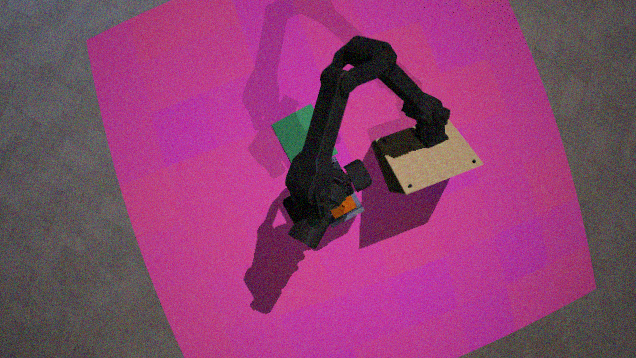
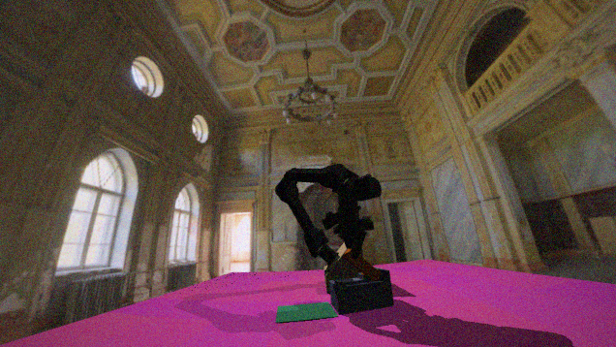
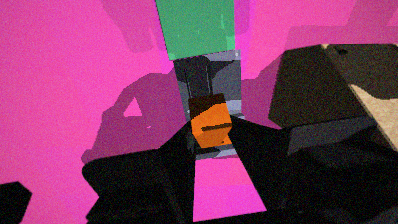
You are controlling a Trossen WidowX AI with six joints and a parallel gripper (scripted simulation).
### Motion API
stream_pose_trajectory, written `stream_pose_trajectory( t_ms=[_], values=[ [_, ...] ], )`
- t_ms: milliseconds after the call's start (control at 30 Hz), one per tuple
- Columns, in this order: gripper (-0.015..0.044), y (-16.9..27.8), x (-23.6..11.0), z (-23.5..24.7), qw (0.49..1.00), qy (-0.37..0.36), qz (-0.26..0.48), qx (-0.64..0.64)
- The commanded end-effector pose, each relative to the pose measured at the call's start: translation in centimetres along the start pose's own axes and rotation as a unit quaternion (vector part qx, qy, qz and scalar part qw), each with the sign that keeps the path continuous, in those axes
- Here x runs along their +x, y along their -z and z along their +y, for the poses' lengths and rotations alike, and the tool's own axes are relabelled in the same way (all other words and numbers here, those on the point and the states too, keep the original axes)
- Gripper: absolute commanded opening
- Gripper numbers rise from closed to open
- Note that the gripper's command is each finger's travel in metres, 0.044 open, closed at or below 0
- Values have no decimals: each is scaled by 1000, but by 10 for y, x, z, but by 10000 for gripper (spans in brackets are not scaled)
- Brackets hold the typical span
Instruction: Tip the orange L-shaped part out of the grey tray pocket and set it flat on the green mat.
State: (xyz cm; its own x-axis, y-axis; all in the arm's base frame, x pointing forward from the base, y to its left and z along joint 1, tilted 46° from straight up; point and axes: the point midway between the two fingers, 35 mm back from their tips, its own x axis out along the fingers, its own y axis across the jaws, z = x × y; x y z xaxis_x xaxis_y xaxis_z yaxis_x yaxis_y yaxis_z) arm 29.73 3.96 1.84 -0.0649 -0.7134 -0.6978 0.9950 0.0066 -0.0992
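Note:
The orange part (image 1: 345, 206) (image 3: 212, 120) is pinched between the fingers of my gripper (image 3: 208, 121), which is shut on it. The part is up out of its pocket and over the grey tray (image 2: 363, 297) (image 3: 229, 82); its exact height above the tray and its tilt are hard to tell. The dark pocket shows beyond the part in the wrist view. The arm hides much of the tray and part in the top view. The green mat (image 1: 289, 132) (image 2: 306, 312) (image 3: 200, 25) lies flat beside the tray, beyond its far end in the wrist view, with nothing on it.
A block with a tan top (image 1: 435, 170) (image 3: 382, 107) and dark sides stands to the right of the tray and carries the arm's base. The pink table (image 1: 200, 215) (image 2: 169, 320) lies around them, with dark arm shadows across it.

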Motion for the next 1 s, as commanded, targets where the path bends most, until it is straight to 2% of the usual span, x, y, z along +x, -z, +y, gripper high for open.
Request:
stream_pose_trajectory(
  t_ms=[0, 600, 967],
  values=[
    [0, 0, -10, 1, 1000, -2, 4, 4],
    [0, -1, -28, 1, 1000, -2, 4, 4],
    [0, -45, -25, -2, 1000, -2, 3, 4]
  ],
)
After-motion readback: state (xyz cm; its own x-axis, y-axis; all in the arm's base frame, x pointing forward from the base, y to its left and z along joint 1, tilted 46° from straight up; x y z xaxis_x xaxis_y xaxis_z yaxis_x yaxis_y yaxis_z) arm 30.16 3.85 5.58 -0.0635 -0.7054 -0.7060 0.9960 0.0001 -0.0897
